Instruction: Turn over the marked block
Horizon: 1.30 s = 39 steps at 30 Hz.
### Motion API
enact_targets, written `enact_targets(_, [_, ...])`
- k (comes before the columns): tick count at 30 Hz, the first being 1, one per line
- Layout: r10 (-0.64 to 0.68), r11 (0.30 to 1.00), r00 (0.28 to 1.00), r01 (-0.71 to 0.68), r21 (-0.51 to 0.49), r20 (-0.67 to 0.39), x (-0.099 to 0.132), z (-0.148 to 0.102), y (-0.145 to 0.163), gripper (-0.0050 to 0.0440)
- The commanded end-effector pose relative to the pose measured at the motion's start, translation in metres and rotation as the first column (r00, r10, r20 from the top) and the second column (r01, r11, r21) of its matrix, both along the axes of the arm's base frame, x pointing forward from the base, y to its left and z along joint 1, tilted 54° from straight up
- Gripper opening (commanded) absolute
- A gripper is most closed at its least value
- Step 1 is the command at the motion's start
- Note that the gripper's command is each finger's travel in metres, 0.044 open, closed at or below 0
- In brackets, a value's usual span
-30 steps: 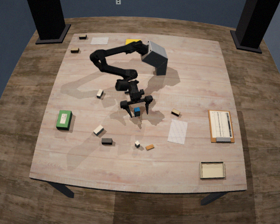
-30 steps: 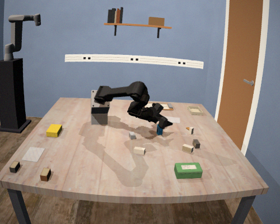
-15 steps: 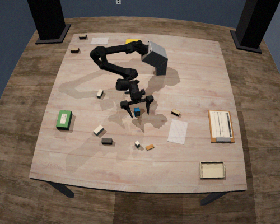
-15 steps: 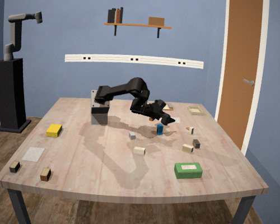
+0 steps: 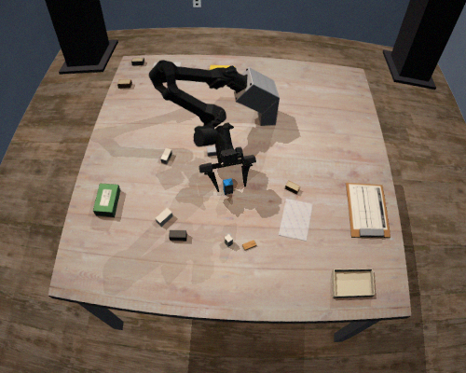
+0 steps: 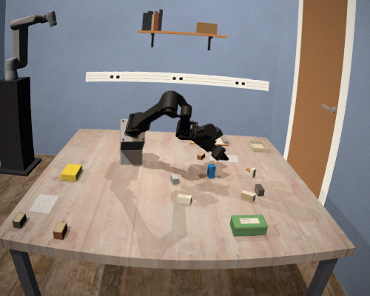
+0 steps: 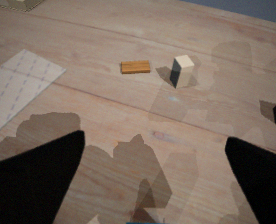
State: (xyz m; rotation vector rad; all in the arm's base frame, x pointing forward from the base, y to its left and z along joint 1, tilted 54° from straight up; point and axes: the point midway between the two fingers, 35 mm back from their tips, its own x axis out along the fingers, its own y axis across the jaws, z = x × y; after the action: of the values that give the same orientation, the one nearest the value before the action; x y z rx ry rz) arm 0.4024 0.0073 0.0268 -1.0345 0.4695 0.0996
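Note:
The marked block [image 5: 227, 186] is blue and stands upright on the table near its middle; it also shows in the exterior view [image 6: 211, 171]. Its side facing the top camera looks dark. My gripper [image 5: 230, 187] is open and empty. It hangs just above the block with a finger on either side, not touching it, and also shows in the exterior view [image 6: 220, 155]. In the wrist view the two fingers stand wide apart, and only a thin blue sliver of the block [image 7: 140, 222] shows at the bottom edge.
A small white block [image 5: 228, 240] and a flat orange piece [image 5: 249, 244] lie in front of the gripper. A paper sheet [image 5: 295, 219], a tan block [image 5: 292, 186], a clipboard [image 5: 367, 210], a green box [image 5: 106, 199] and other small blocks are scattered around.

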Motion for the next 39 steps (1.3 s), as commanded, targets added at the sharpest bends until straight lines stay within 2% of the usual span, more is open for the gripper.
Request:
enact_targets(1, [-0.118, 0.993, 0.991, 0.116, -0.038, -0.065, -0.002, 0.011, 0.004, 0.0440])
enact_targets(6, [-0.326, 0.942, 0.929, 0.305, -0.137, -0.176, -0.013, 0.018, 0.007, 0.0440])
enact_targets(13, [-0.552, 0.829, 0.785, 0.480, -0.287, -0.281, -0.028, 0.018, 0.008, 0.0440])
enact_targets(15, [-0.552, 0.829, 0.785, 0.480, -0.287, -0.281, -0.028, 0.018, 0.008, 0.0440])
enact_targets(20, [-0.648, 0.758, 0.696, 0.546, -0.358, -0.310, -0.034, 0.021, 0.009, 0.0440])
enact_targets(25, [-0.695, 0.716, 0.643, 0.575, -0.396, -0.323, -0.037, 0.023, 0.011, 0.0440])
enact_targets(39, [-0.709, 0.702, 0.626, 0.583, -0.409, -0.323, -0.039, 0.025, 0.011, 0.0440])
